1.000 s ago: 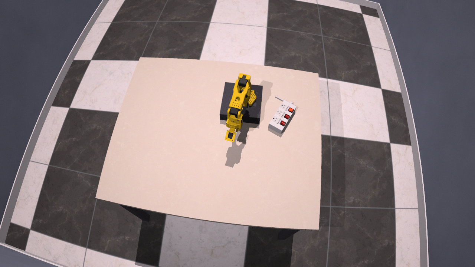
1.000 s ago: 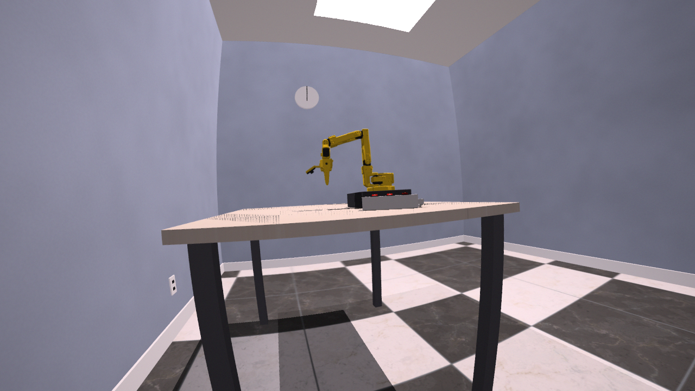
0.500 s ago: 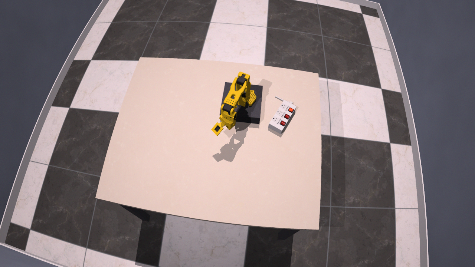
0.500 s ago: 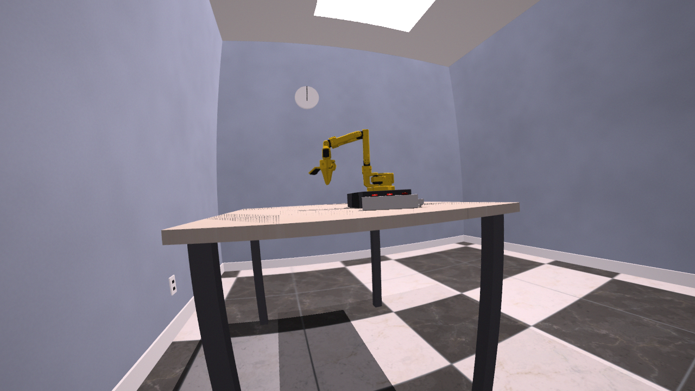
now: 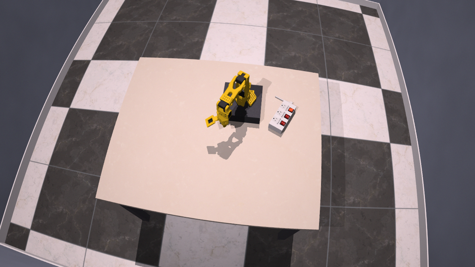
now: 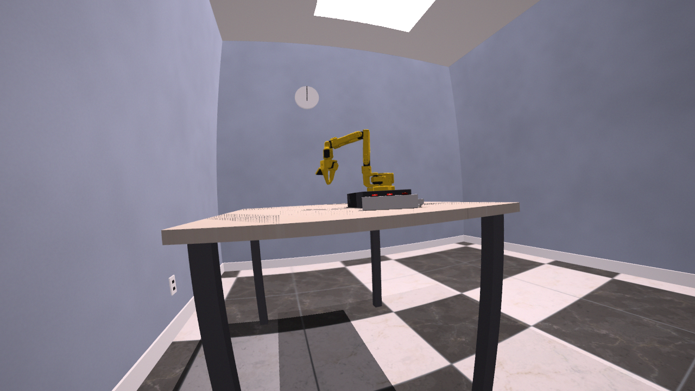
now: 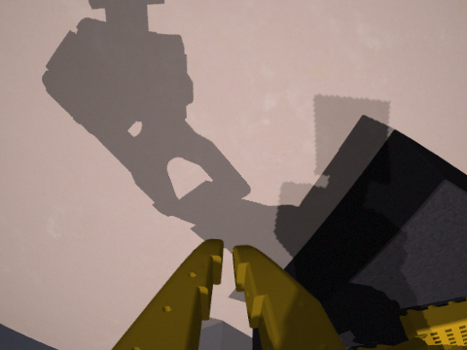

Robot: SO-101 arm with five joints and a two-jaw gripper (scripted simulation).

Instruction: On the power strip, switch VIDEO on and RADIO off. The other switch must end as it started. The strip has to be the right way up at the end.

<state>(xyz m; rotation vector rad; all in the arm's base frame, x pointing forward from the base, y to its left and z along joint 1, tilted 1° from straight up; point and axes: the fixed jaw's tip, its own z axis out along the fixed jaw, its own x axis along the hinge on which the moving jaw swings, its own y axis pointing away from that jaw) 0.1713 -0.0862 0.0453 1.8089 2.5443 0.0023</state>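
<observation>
The white power strip [image 5: 282, 117] lies face up on the table, to the right of the arm's black base, with three red rocker switches [image 5: 286, 116] in a row. The labels are too small to read. My gripper [image 5: 223, 123] hangs high above the table in front of the base, left of the strip and apart from it. It is shut and empty, as the wrist view [image 7: 228, 261] shows.
The arm stands on a black base block [image 5: 245, 106] near the table's back right. The strip lies close to the table's right edge [image 5: 319, 132]. The arm's shadow falls on the table in front of the base.
</observation>
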